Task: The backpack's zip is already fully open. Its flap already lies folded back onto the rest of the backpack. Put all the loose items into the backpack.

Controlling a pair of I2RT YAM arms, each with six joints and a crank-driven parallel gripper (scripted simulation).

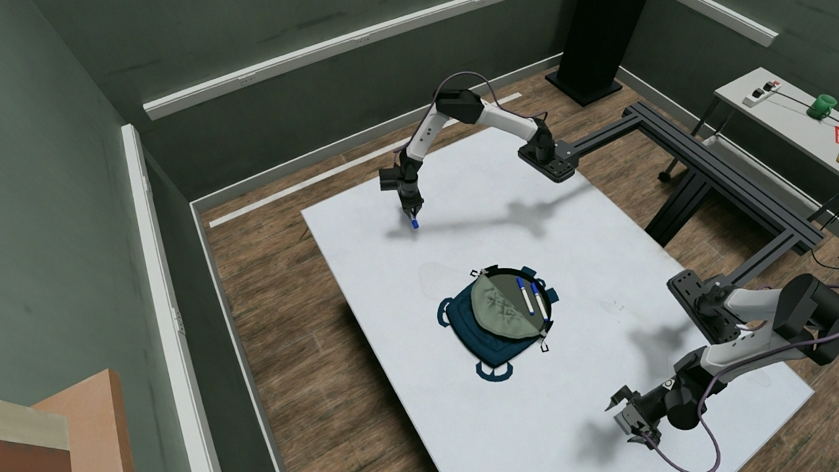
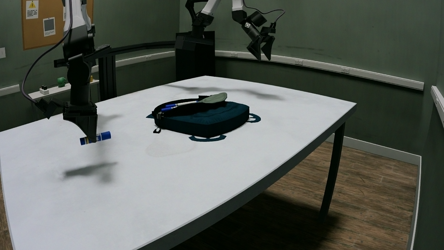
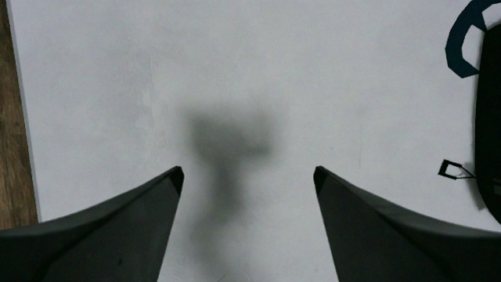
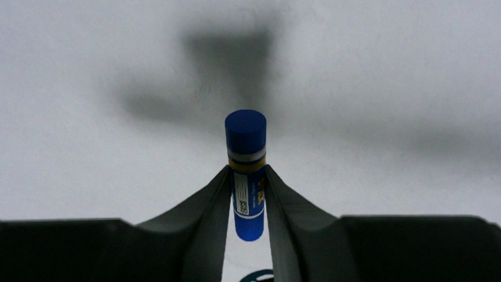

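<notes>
Both arms (image 1: pixel 432 132) (image 1: pixel 756 354) (image 2: pixel 73 20) pair pale grey links with black joints, dark tapering fingers and purplish cables (image 1: pixel 469 73) (image 2: pixel 26 73)

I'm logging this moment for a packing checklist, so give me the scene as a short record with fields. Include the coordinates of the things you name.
right gripper (image 1: pixel 412 214) (image 2: pixel 94 140) (image 4: pixel 248 168): shut on a blue glue stick (image 1: pixel 415 224) (image 2: pixel 105 135) (image 4: pixel 246 135), above the white table (image 1: pixel 375 258) (image 2: pixel 217 174) (image 3: pixel 250 59) (image 4: pixel 78 176)
left gripper (image 1: pixel 621 419) (image 2: pixel 265 59) (image 3: pixel 248 169): open, nothing between its jaws
backpack: dark blue fabric (image 1: pixel 492 346) (image 2: pixel 201 124) (image 3: pixel 489 129), green-lined flap (image 1: pixel 498 311) (image 2: pixel 215 98) folded back
in backpack: two white markers with blue caps (image 1: pixel 525 295) (image 1: pixel 539 301)
still to pack: the glue stick
</notes>
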